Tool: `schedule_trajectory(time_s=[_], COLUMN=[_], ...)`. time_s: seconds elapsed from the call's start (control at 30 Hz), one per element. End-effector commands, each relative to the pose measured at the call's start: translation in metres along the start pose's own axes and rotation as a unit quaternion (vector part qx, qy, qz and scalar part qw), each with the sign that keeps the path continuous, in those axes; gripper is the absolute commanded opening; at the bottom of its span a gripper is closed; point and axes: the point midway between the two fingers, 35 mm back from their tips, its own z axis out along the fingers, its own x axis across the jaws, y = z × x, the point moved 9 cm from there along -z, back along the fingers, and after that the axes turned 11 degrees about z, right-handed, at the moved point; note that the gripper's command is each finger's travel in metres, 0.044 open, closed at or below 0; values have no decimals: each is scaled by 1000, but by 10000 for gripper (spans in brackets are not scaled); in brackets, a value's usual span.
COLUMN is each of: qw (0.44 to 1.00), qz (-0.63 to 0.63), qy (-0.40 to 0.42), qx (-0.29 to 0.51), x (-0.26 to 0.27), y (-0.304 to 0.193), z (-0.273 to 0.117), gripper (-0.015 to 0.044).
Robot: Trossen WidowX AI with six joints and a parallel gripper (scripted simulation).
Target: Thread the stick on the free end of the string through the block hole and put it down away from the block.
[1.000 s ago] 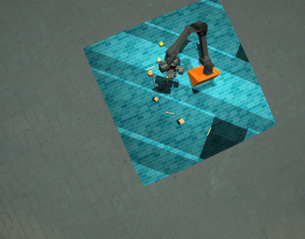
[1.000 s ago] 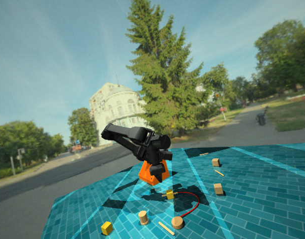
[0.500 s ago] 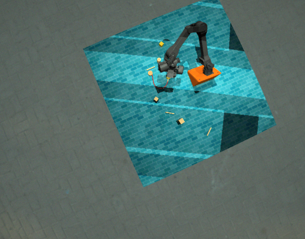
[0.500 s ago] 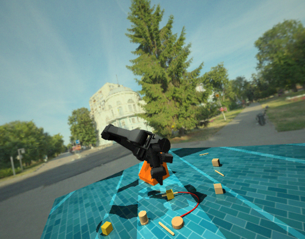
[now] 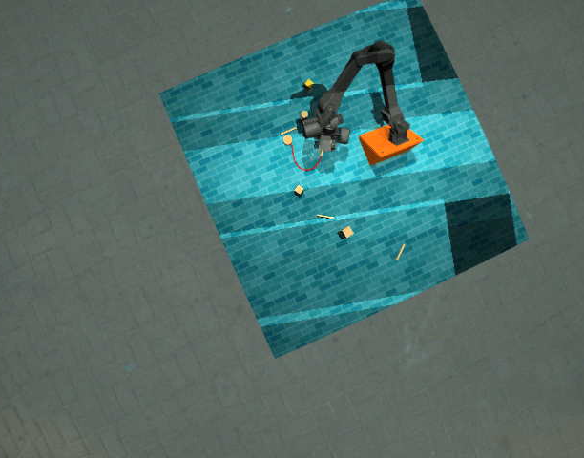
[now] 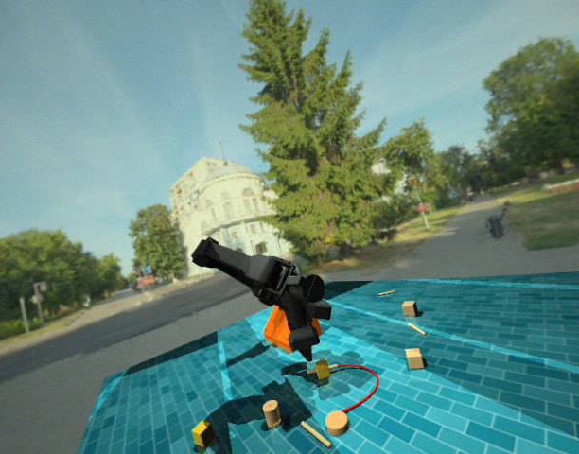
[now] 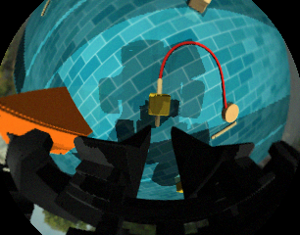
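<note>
The yellow block (image 6: 322, 369) (image 7: 159, 104) stands on the table with the wooden stick (image 6: 333, 366) (image 7: 160, 86) through its hole; the stick shows on both sides. The red string (image 5: 307, 170) (image 6: 377, 381) (image 7: 190, 43) runs from the stick's outer end in a wide curve to the round wooden button (image 5: 287, 140) (image 6: 337, 423) (image 7: 230, 113). The string itself lies outside the block, on the button's side. My gripper (image 6: 306, 358) (image 7: 161, 129) is partly open and empty, above the table near the stick's short free end. In the top view the arm hides the block.
A loose stick (image 5: 288, 131) (image 6: 315, 434) (image 7: 224, 130) lies beside the button, near a wooden cylinder (image 5: 303, 114) (image 6: 271, 414). Another yellow block (image 5: 308, 83) (image 6: 202, 433) stands beyond. Two wooden blocks (image 5: 299, 189) (image 5: 347, 231) and two more sticks (image 5: 324, 217) (image 5: 400, 252) lie farther off. The orange base (image 5: 373, 140) is close.
</note>
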Motion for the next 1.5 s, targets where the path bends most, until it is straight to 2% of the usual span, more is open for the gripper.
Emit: schedule_trajectory(time_s=[0.0,0.93,1.1,1.47], qw=[1000,1000,1000,1000], qz=[-3,-4,-2,1], qy=[2,-1,-2,2], qx=[2,5,6,-10], x=[1,3,2,2], y=[1,-3,-3,-7], z=[8,43,42,43], gripper=[124,124,0,0])
